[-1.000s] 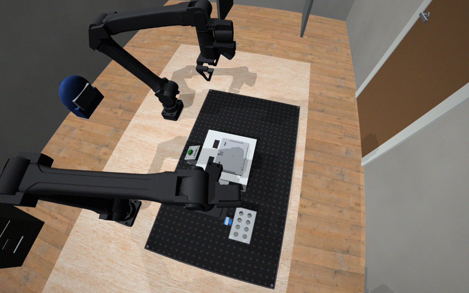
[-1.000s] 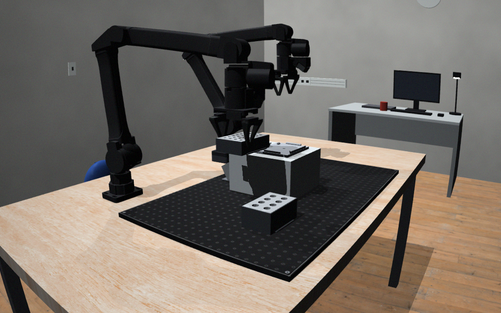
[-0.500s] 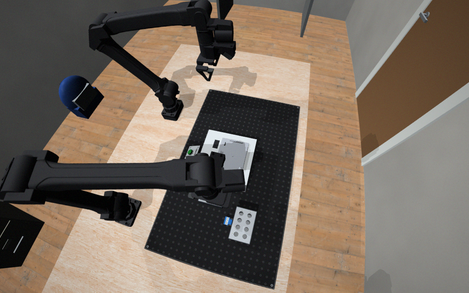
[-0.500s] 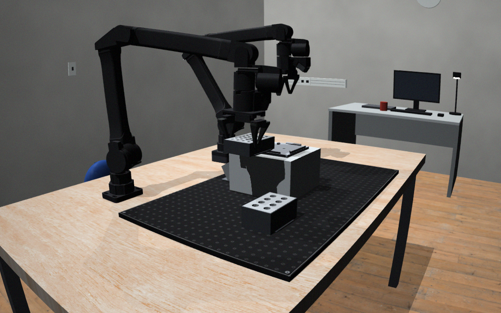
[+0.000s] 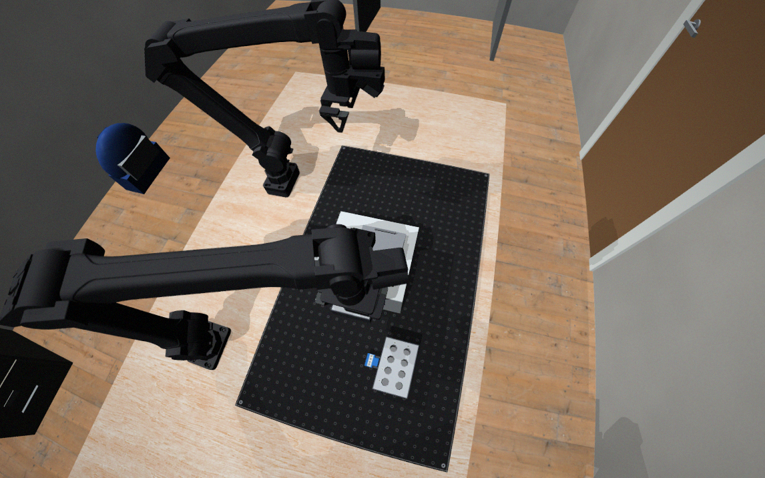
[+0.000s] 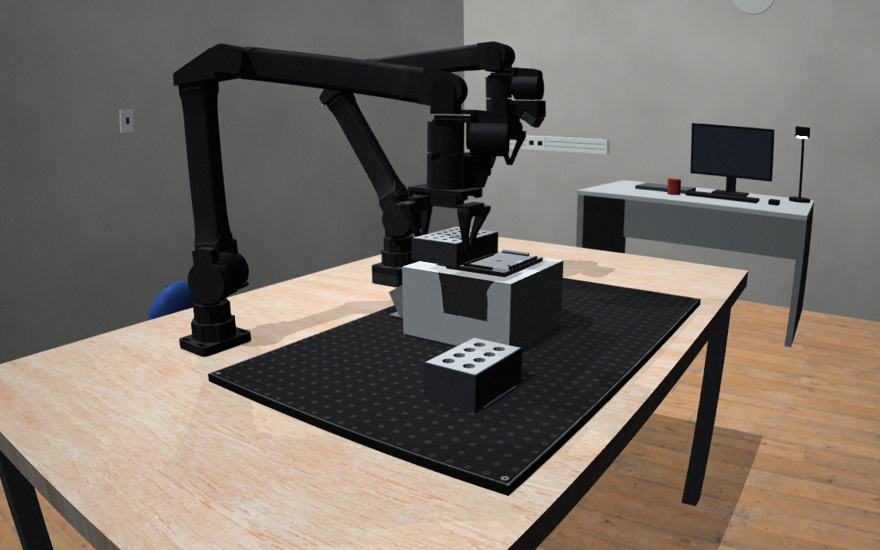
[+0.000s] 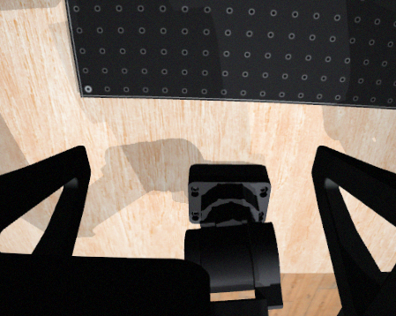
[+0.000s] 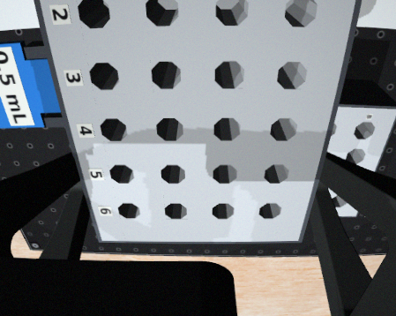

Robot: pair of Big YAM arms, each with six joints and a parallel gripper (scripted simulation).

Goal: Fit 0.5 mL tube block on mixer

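Observation:
The 0.5 mL block [image 6: 435,251] [image 8: 199,103] has a pale top with rows of holes and a blue lever [image 8: 50,86] labelled "0.5 mL". My right gripper [image 6: 444,239] [image 8: 199,159] is shut on its two sides and holds it roughly level, over the near end of the mixer [image 5: 374,220] [image 6: 536,300]. Part of the mixer's grey plate [image 5: 391,240] [image 6: 498,262] shows beyond the block. Whether block and plate touch is unclear; the lip and latch cannot be made out. My left gripper [image 5: 338,127] [image 7: 201,158] is open and empty, away beyond the mixer.
The other block [image 5: 396,366] [image 6: 450,385] [image 8: 386,120], with larger holes and a blue lever [image 5: 372,360], stands on the black perforated mat [image 5: 302,380] [image 6: 334,382] [image 7: 142,41] near the mixer's end. The right arm hides much of the mixer in the top view.

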